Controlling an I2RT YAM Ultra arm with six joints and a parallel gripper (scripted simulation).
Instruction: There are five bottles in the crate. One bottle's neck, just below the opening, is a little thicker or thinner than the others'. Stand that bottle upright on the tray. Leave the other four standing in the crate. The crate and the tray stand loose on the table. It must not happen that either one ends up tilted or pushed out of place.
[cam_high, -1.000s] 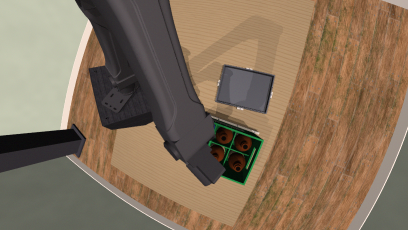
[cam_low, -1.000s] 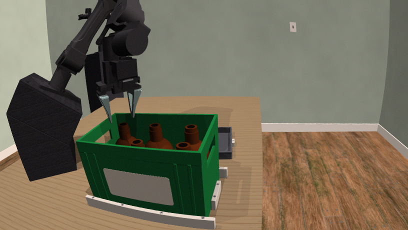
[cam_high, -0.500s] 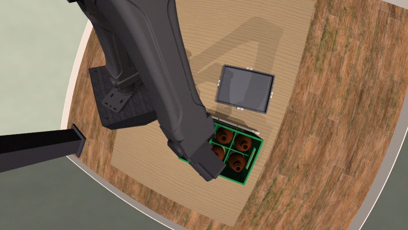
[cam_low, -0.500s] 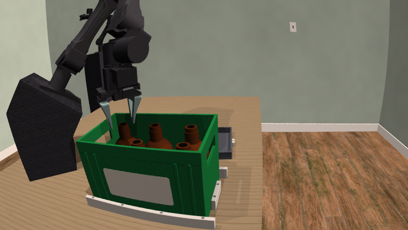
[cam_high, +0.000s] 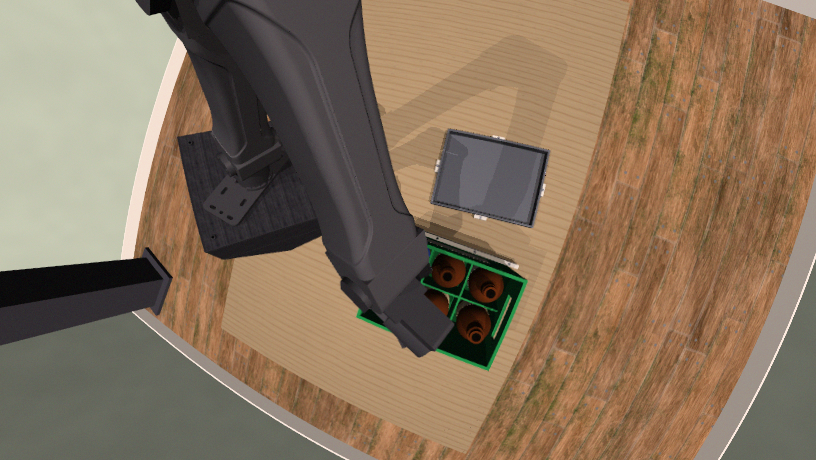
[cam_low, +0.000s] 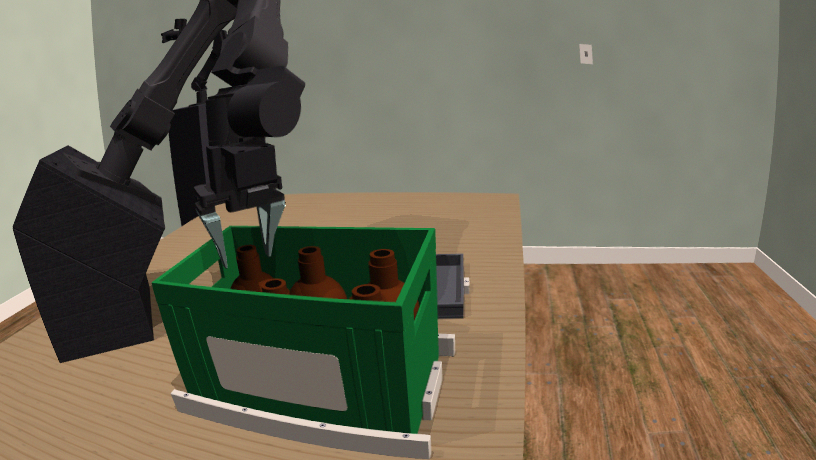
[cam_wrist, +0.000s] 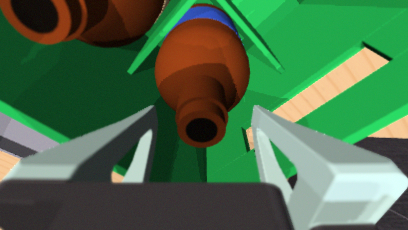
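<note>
The green crate (cam_high: 524, 281) (cam_low: 285, 313) (cam_wrist: 325, 30) holds five brown bottles, all upright. My gripper (cam_low: 247, 261) (cam_wrist: 204, 114) is open and points down at the crate's end nearest the robot base. Its fingers stand on either side of the end bottle (cam_low: 249, 267) (cam_wrist: 200, 62), with gaps on both sides of its neck. The arm hides this bottle in the top view. Other bottles, such as the middle bottle (cam_high: 448, 271) (cam_low: 311, 271) and the far-end bottle (cam_high: 486, 285) (cam_low: 383, 271), stand in their cells. I cannot tell which neck differs. The grey tray (cam_high: 485, 177) (cam_low: 449, 280) bears nothing.
White strips (cam_high: 474, 251) (cam_low: 320, 425) lie along the crate's sides. Green dividers (cam_wrist: 260, 50) and high crate walls stand around the bottles. The black robot base (cam_high: 262, 220) (cam_low: 85, 251) is beside the crate's near end. A black beam (cam_high: 80, 297) reaches in from the left.
</note>
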